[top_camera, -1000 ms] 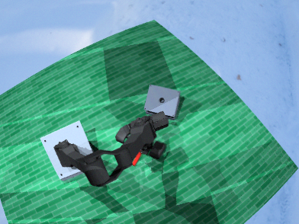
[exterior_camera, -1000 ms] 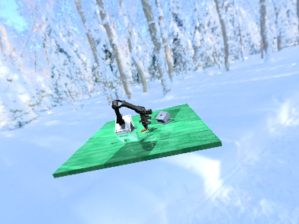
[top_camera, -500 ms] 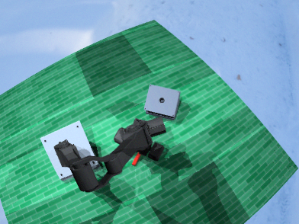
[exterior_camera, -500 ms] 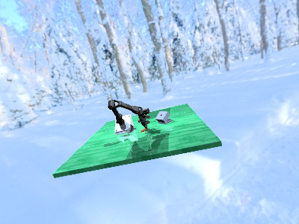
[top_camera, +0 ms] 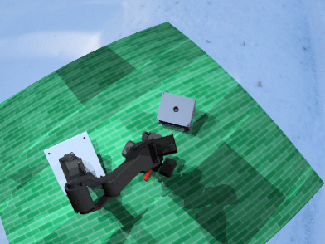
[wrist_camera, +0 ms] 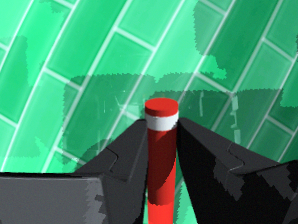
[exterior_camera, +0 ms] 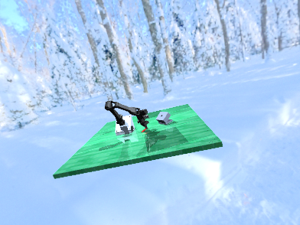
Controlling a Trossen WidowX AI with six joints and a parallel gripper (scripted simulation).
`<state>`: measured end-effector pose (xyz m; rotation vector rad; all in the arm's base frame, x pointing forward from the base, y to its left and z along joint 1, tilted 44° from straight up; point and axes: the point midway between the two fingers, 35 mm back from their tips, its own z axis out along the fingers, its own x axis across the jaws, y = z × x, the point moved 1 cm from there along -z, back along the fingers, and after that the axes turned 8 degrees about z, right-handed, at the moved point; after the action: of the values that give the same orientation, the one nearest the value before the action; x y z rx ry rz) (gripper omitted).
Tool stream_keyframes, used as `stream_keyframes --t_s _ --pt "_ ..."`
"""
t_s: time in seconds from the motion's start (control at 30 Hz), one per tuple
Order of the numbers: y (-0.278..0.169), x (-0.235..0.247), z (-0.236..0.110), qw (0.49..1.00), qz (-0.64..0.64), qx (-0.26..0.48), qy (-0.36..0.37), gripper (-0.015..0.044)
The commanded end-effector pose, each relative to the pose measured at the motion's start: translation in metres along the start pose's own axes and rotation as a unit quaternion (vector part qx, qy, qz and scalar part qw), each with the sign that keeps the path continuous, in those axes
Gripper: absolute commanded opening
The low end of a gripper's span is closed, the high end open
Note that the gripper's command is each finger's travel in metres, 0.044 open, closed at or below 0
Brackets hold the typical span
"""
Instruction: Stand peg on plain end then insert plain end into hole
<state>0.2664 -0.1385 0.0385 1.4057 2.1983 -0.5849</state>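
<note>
The red peg (top_camera: 147,175) (exterior_camera: 144,130) (wrist_camera: 161,170) is between the fingers of my gripper (wrist_camera: 161,128) (exterior_camera: 146,128), which is shut on it close to its white band (wrist_camera: 162,122). In the wrist view the banded end points up the picture and the rest runs off the bottom edge. In the top view the arm hides the banded end and the fingertips. The peg's exact tilt and its clearance above the table are hard to tell. The grey sloped panel (top_camera: 167,104) (exterior_camera: 167,115) stands beyond the gripper, with one dark hole (top_camera: 176,109) in its face.
The arm's white base plate (top_camera: 57,159) (exterior_camera: 129,122) is at the left in the top view. The green brick-patterned table (top_camera: 249,137) (exterior_camera: 184,149) ends at the right of the panel. Arm shadows fall across the table.
</note>
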Motion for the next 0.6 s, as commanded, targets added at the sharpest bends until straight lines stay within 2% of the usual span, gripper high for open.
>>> stream_keyframes --t_s 0.0,0.57 --pt "-0.0018 0.0002 -0.0025 1.000 -0.001 -0.016 0.002 0.0049" --pt "-0.0096 -0.0010 -0.0118 0.996 -0.002 -0.089 0.012 0.0049"
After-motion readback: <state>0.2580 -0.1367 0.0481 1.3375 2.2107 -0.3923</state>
